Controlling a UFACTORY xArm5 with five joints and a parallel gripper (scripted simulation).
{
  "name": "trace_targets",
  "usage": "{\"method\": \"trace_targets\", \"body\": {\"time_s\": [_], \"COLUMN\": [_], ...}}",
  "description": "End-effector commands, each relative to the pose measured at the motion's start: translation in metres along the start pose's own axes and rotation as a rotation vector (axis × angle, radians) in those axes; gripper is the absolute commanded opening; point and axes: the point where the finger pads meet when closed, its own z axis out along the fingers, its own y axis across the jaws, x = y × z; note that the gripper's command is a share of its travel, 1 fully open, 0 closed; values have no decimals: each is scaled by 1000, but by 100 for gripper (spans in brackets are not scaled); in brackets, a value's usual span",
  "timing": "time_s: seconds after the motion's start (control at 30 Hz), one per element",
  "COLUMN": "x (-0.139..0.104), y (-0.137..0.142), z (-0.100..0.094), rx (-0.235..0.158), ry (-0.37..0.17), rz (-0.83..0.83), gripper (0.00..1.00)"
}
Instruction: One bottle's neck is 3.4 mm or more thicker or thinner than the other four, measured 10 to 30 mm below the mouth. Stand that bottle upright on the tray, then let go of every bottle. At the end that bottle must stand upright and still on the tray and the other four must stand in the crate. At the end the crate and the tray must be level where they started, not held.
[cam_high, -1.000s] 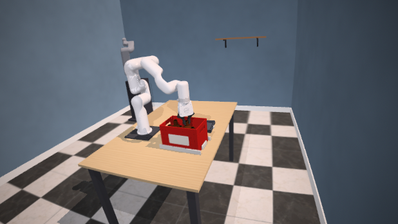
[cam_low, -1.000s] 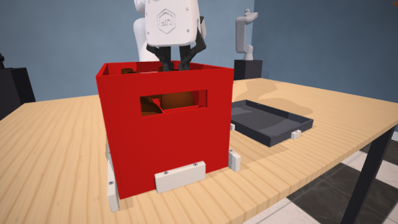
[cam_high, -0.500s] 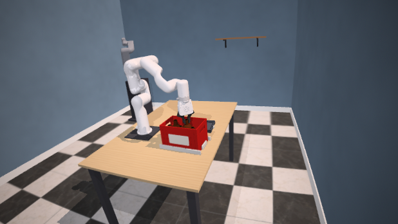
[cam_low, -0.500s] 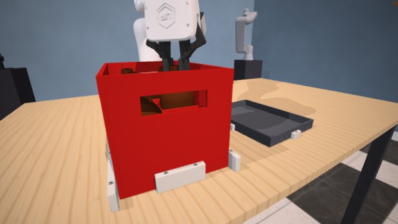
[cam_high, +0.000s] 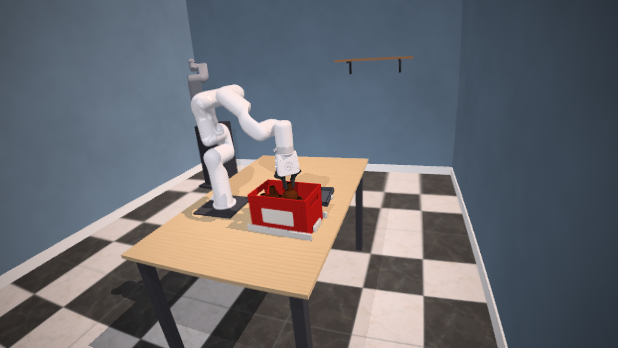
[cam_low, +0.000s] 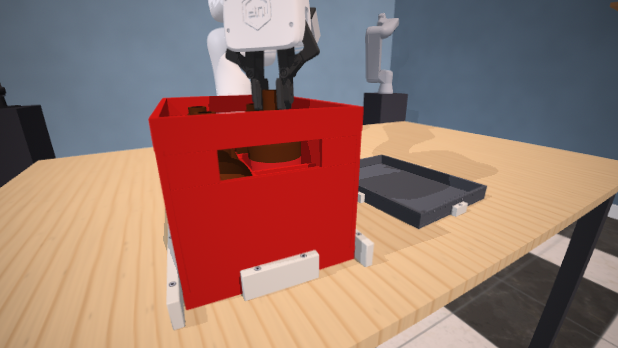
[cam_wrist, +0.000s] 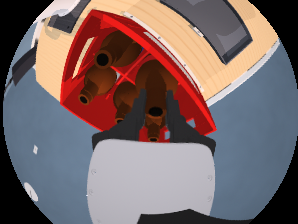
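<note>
Item one: hexagonal emblem (cam_low: 256, 13), dark outline on the white housing of my end effector (cam_high: 289, 188) (cam_low: 271, 107) (cam_wrist: 157, 97), above my fingertips; the angular characters inside it are too unclear for me to read. Item two: pale rectangular label (cam_high: 277, 217), on the side of the red crate (cam_high: 302, 220) (cam_low: 265, 215) (cam_wrist: 172, 67), below my end effector; wording, none legible. Readable texts, brands, numbers: none.

The crate (cam_high: 272, 202) (cam_low: 265, 210) (cam_wrist: 70, 95) is red with a white label (cam_high: 278, 217); the bottles (cam_high: 291, 194) (cam_low: 275, 151) (cam_wrist: 155, 80) are brown. The tray (cam_high: 327, 195) (cam_low: 410, 182) (cam_wrist: 210, 25) is dark grey. The worktop (cam_high: 225, 250) (cam_low: 100, 210) (cam_wrist: 50, 65) is pale tan with fine wood grain. The claw (cam_high: 288, 183) (cam_low: 271, 100) (cam_wrist: 156, 97) has black fingers under a white body. Black and off-white checks cover the floor (cam_high: 400, 270) (cam_low: 520, 280); the walls (cam_high: 320, 110) (cam_low: 125, 50) are blue.
</note>
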Motion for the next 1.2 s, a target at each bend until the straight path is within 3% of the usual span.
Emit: {"method": "trace_targets", "body": {"time_s": [0.0, 1.17], "x": [-1, 0], "y": [1, 0], "z": [-4, -17], "rx": [-3, -3], "ry": [-3, -3], "rz": [0, 0], "gripper": [0, 0]}}
